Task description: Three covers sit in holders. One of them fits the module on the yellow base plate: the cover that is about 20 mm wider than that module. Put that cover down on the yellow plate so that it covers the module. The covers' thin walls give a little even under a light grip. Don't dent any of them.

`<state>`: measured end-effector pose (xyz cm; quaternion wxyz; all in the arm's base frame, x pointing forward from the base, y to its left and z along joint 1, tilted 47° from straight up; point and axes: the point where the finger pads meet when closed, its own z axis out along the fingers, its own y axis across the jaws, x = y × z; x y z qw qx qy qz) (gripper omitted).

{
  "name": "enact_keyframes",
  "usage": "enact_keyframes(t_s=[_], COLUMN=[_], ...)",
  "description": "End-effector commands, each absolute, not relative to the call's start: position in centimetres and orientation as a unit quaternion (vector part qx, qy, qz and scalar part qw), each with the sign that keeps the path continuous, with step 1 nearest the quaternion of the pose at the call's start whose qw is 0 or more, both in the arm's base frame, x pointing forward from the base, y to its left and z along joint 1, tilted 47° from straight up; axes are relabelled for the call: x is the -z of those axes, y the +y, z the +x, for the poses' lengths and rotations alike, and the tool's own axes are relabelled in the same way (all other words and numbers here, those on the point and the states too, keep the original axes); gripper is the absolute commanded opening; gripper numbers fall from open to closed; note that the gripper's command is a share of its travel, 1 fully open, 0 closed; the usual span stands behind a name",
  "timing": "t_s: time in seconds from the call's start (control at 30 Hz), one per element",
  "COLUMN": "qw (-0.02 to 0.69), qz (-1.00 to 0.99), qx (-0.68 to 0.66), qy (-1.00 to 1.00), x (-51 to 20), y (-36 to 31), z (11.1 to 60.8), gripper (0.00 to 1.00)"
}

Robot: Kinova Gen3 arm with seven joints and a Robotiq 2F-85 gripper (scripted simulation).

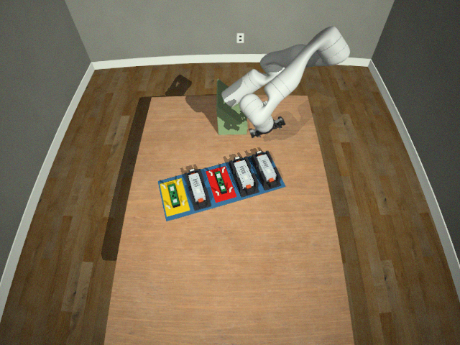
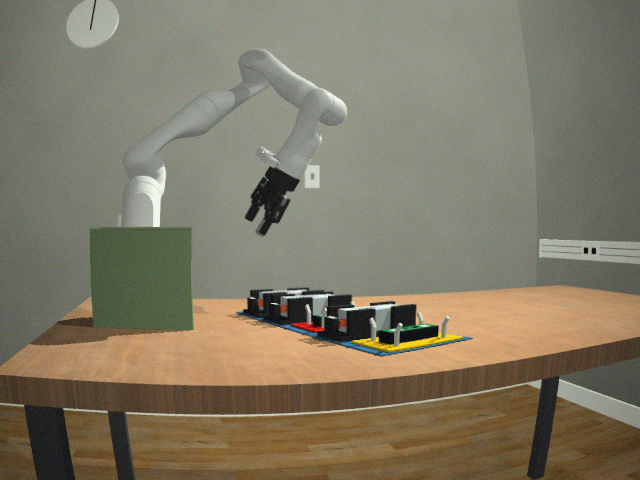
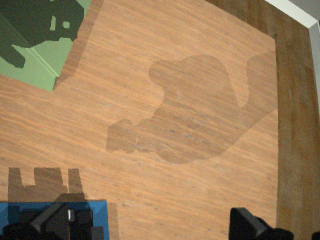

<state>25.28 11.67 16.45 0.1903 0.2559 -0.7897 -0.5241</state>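
Observation:
A blue mat lies across the table's middle. At its left end a yellow plate [image 1: 173, 196] carries a green module [image 1: 172, 194]. Three grey covers sit in black holders: one [image 1: 198, 186] beside the yellow plate, and two more [image 1: 244, 175] [image 1: 267, 168] at the right end. My gripper [image 2: 266, 215] is open and empty. It hangs high above the table, behind the right end of the mat, pointing down. In the wrist view only the fingertips and the mat's corner [image 3: 55, 220] show.
A red plate [image 1: 221, 183] with a second green module [image 1: 221, 182] lies between the covers. A green box [image 1: 230, 111] stands at the back of the table, close to my arm; it also shows in the side view [image 2: 140, 277].

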Motion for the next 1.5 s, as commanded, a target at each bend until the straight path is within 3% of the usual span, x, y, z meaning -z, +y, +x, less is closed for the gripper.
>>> enact_keyframes(t_s=[0.0,0.27,0.5,0.83,1.47], qw=[0.174,0.109,0.109,0.028,-0.028], qz=[0.253,0.239,0.239,0.219,0.205], qx=[0.516,0.48,0.48,0.432,0.396], qy=[-0.8,-0.837,-0.837,-0.875,-0.895], x=[-16.0,-14.2,-14.2,-12.0,-9.8], y=[10.7,6.8,6.8,2.1,-2.7], z=[25.9,28.1,28.1,30.9,33.7], gripper=[1.0,1.0,1.0,1.0,1.0])
